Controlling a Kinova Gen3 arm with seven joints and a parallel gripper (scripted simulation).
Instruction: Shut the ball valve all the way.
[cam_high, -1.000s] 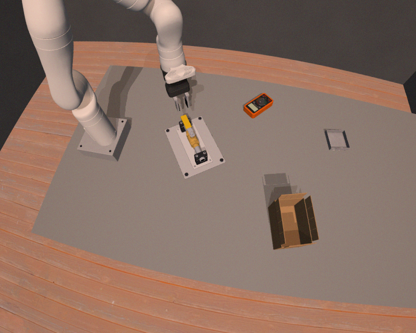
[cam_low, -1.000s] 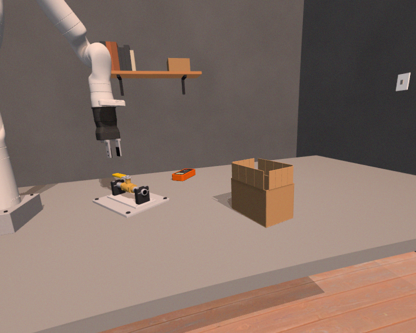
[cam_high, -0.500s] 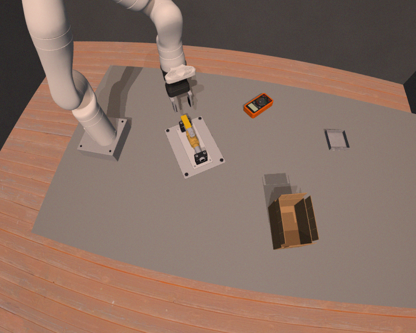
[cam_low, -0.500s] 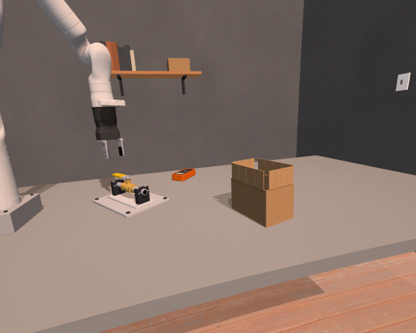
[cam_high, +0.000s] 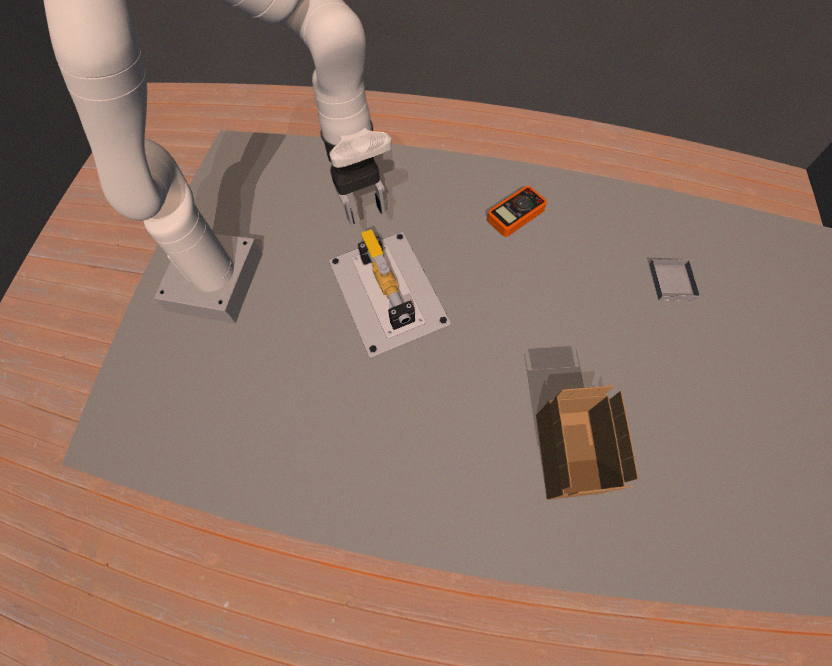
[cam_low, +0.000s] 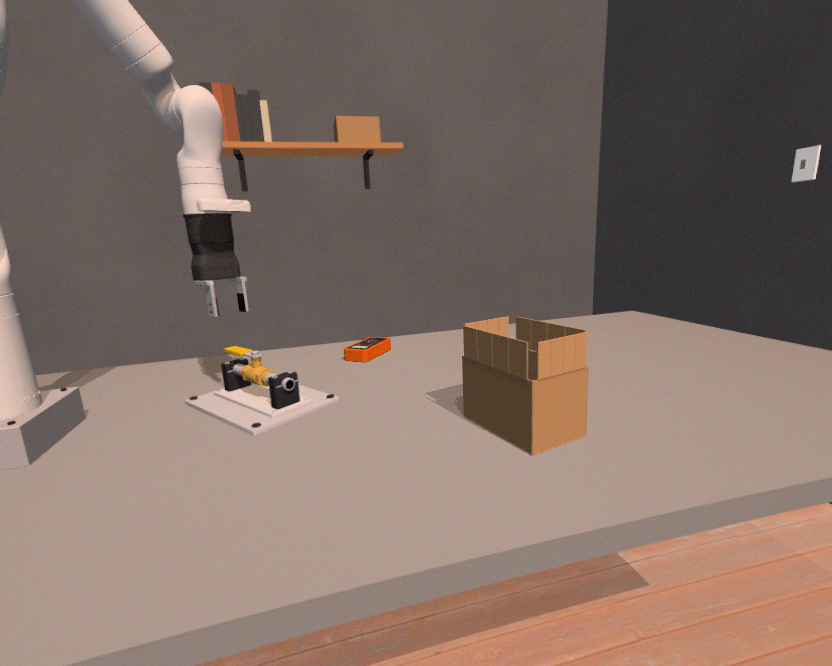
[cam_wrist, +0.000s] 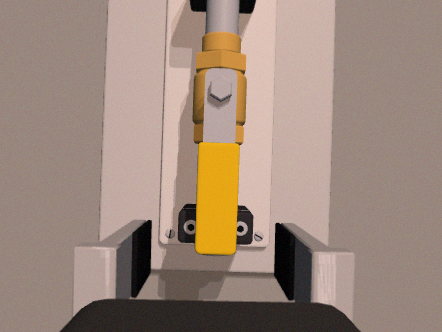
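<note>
in the wrist view the gripper (cam_wrist: 212, 260) hangs spread wide and empty above the yellow valve handle (cam_wrist: 217, 198), which lies in line with the brass ball valve (cam_wrist: 220, 97) on its white mounting plate (cam_wrist: 135, 125); farther off lies an orange multimeter (cam_high: 516, 209).

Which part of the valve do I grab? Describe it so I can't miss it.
Beside the arm's base lies a white mounting plate carrying the brass ball valve. Its handle is the flat bright-yellow lever at the far end, below the open gripper.
</note>
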